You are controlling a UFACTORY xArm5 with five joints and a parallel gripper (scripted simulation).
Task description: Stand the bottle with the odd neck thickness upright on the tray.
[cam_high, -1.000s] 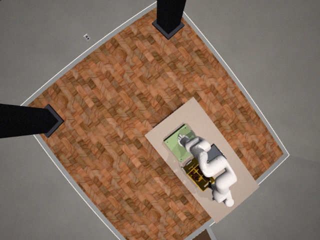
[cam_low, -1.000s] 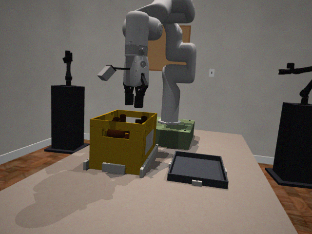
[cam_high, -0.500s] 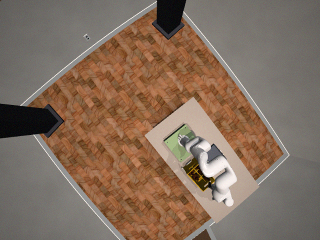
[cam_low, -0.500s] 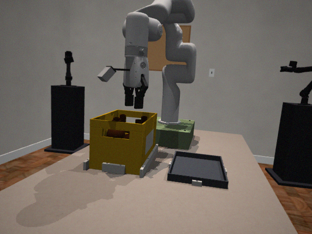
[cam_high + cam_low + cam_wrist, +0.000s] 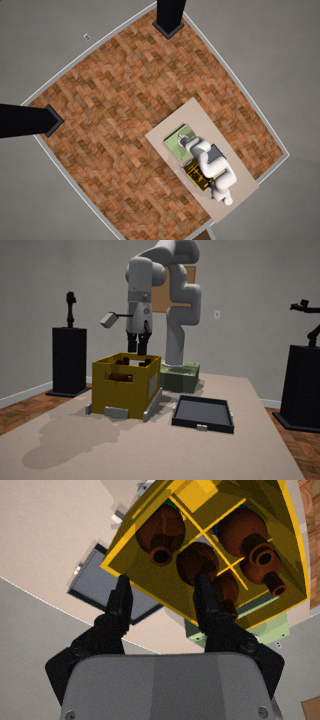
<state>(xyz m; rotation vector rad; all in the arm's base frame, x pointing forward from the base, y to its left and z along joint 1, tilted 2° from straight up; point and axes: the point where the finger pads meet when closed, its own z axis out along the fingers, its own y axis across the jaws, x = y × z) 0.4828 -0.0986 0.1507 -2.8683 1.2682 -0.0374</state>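
1. Since no bottle is out yet, everything hinges on where the black two-fingered gripper sits over the tall yellow plastic crate. It hovers above the rim, pointing down, not touching anything I can see.

2. Gripper's state: fingers spread partway, nothing between them.

3. All five brown glass-look bottles are in the crate. In the wrist view one is by the corner nearest the tray and its neck sits ahead of the gap between the fingers, so the gripper has to shift that way before going down, if that's the one. Another is partly behind the right-hand finger in that picture, and the other three are further off to that side.

4. Bottles look roughly upright, so long axes run more or less up and down, and a straight descent with a finger each side of a neck seems right.

5. The shallow dark grey square tray is beside the crate, apart from it, with no bottle on it.

6. Can't tell which neck is the odd one from here, tbh. Biggest risk imo is a fingertip landing on a neighbour's mouth or a divider.
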